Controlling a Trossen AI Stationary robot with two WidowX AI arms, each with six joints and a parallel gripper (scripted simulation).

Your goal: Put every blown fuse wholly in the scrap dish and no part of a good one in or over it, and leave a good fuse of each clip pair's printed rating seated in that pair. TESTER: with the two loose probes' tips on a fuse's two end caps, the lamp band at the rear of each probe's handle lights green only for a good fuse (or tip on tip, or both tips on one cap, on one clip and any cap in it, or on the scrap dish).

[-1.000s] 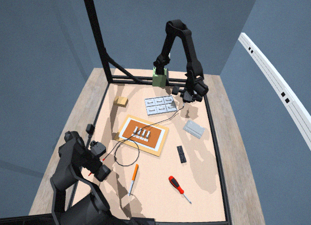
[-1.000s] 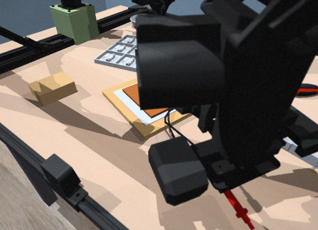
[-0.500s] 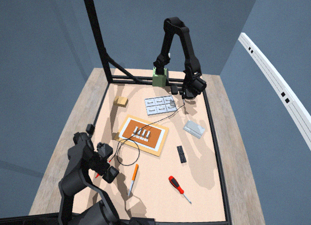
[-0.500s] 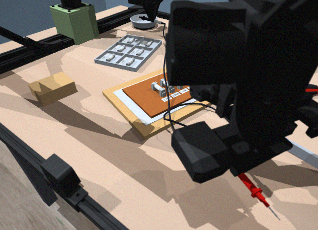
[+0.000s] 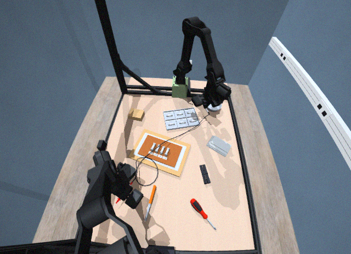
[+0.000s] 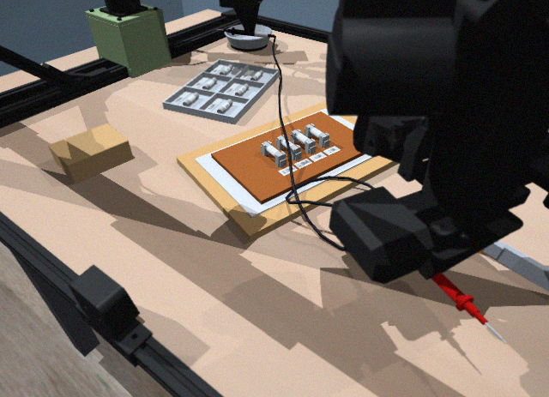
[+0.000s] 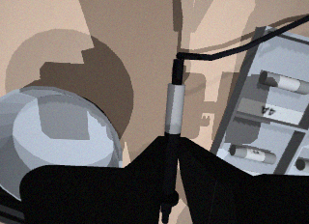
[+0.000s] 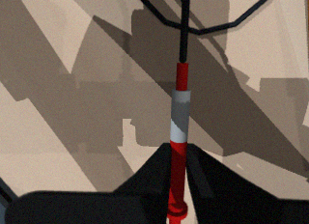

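My left gripper (image 7: 171, 143) (image 6: 250, 29) is shut on the black probe (image 7: 175, 108), tip down, beside and partly over the scrap dish (image 7: 29, 123) (image 6: 248, 42) (image 5: 215, 108). The dish's visible inside is bare. My right gripper (image 8: 177, 150) is shut on the red probe (image 8: 182, 76) (image 6: 452, 291), above the near left table, away from the fuses. Both lamp bands look grey-white, not green. The six-compartment tray (image 5: 167, 128) (image 6: 199, 114) (image 7: 232, 100) holds a fuse in each compartment. The orange board (image 5: 175, 157) (image 6: 239, 176) has several clip pairs, each with a fuse. Its printed ratings are unreadable.
The probes' cable (image 5: 181, 134) crosses the board and loops near the right gripper. A wooden block (image 5: 136, 114) (image 6: 93, 149), grey stepped block (image 5: 218, 146), black strip (image 5: 204, 174), screwdriver (image 5: 198, 208) and orange-handled knife (image 5: 153, 193) lie around. Black rails edge the table.
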